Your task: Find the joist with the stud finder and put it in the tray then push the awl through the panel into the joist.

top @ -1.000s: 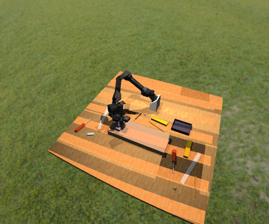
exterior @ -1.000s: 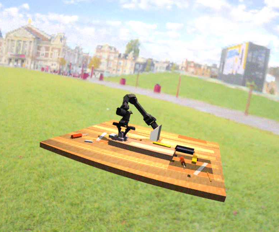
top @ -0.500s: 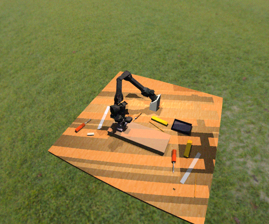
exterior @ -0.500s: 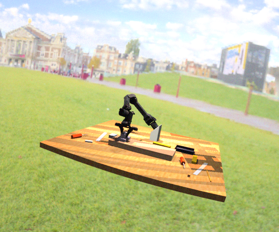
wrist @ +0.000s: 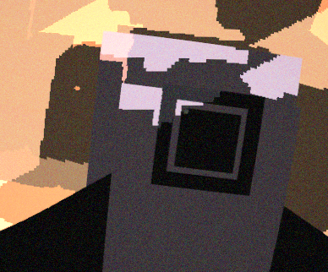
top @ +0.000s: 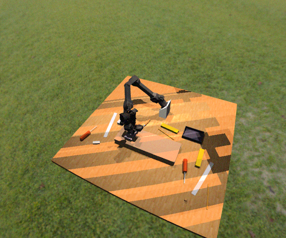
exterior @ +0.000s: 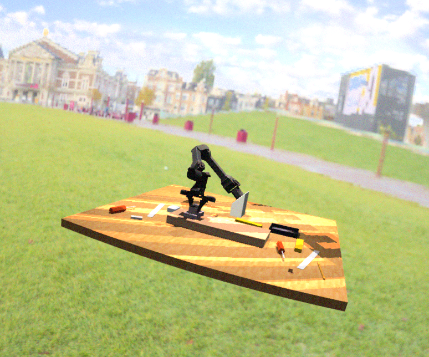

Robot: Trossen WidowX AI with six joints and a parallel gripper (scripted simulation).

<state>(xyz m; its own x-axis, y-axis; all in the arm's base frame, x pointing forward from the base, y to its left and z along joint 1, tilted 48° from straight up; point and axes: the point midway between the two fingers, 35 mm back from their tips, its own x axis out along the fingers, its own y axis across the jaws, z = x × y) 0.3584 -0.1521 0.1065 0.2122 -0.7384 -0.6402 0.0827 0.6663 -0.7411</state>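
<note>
The gripper (top: 130, 134) (exterior: 194, 209) (wrist: 197, 191) is shut on the grey stud finder (top: 129, 138) (exterior: 192, 215) (wrist: 190, 228). It holds it level at the left end of the floor panel (top: 158, 148) (exterior: 222, 230) (wrist: 8, 104); whether it touches the panel I cannot tell. The stud finder's square window (wrist: 208, 141) looks dark, with a faint spot in its upper left corner. The awl (top: 147, 122) (exterior: 214, 215), with an orange-brown handle, lies behind the panel. The black tray (top: 193, 135) (exterior: 284, 231) is empty, beyond the panel's right end. The joist is hidden.
A yellow block (top: 169, 128) and a thin stick (top: 165, 133) lie behind the panel. Another yellow block (top: 200, 157), a red screwdriver (top: 184, 165) and a white strip (top: 202, 179) lie right. Another screwdriver (top: 85, 135) and strip (top: 110, 125) lie left. A grey plate (top: 164, 110) stands by the arm's base.
</note>
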